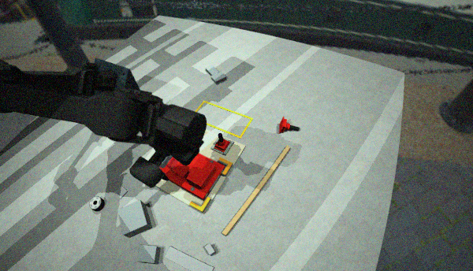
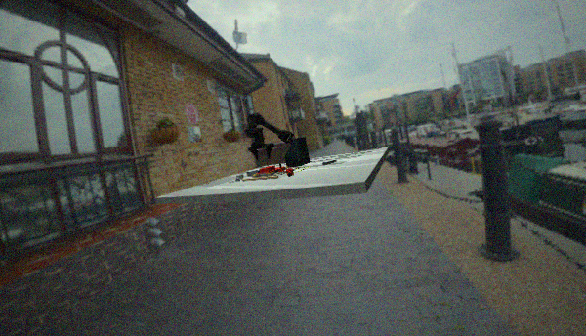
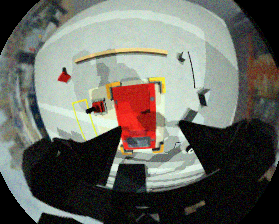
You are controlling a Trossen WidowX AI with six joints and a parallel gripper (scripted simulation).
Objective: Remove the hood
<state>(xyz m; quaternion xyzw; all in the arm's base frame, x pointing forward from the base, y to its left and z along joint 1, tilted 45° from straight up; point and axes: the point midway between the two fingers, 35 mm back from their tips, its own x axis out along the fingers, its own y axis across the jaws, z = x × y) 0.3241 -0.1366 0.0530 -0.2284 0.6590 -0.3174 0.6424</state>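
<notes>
The toy car (image 1: 197, 173) sits on a pale base plate (image 1: 189, 199) with yellow corner brackets, near the middle of the bench (image 1: 335, 132). Its red body is a long rectangle, and in the top view its long axis runs from lower right toward upper left, where it passes under the arm. The hood (image 3: 139, 141) cannot be told apart from the rest of the red body with any certainty; in the wrist view the nearest end of the car, with a darker panel, lies lowest in the picture, between the two dark fingers. The end effector (image 3: 142, 156) hangs above that near end with its fingers spread almost fully apart, holding nothing, the car's long axis running straight away from it up the wrist picture. Whether the fingers touch the car cannot be told. The yellow-outlined marked area (image 1: 225, 118) lies just beyond the base plate, with a small red post block (image 1: 221, 144) between them. A wooden strip (image 1: 256, 191) lies beside the plate on its right, and a red cone-shaped piece (image 1: 285, 125) lies apart, further right.
</notes>
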